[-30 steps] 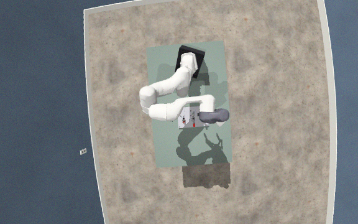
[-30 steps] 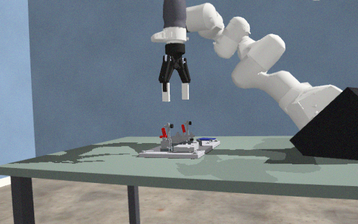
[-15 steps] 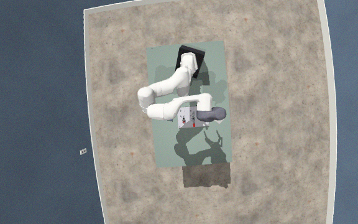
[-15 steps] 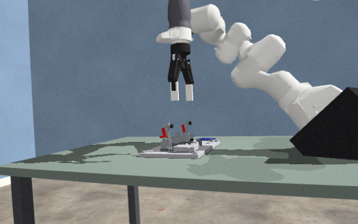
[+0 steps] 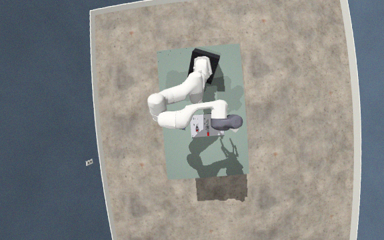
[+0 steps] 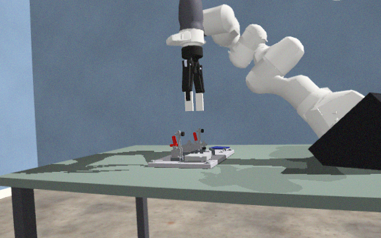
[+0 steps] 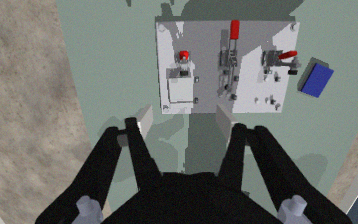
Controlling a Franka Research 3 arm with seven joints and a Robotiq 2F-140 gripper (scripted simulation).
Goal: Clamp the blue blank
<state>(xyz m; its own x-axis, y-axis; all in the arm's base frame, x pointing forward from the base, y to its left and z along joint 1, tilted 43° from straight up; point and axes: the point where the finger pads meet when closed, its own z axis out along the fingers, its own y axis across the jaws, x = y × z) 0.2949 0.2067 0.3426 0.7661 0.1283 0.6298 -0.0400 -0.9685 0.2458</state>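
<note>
The grey fixture plate (image 7: 227, 67) lies on the green table and carries three nests with red-handled clamps. A pale grey part (image 7: 180, 90) lies in the left nest, under the clamp with the red handle (image 7: 183, 55); I cannot make out its slot. The middle clamp (image 7: 235, 30) and the right clamp (image 7: 287, 55) stand over empty nests. The blue blank (image 7: 316, 80) lies flat on the table just right of the plate; it also shows in the side view (image 6: 219, 147). My gripper (image 6: 194, 106) (image 7: 184, 112) hangs high above the plate (image 6: 190, 161), fingers partly drawn in, with nothing between them.
The black robot base (image 6: 359, 132) stands at the right end of the table. In the top view my arm covers part of the plate (image 5: 207, 126). The table's edge runs close to the right of the blue blank.
</note>
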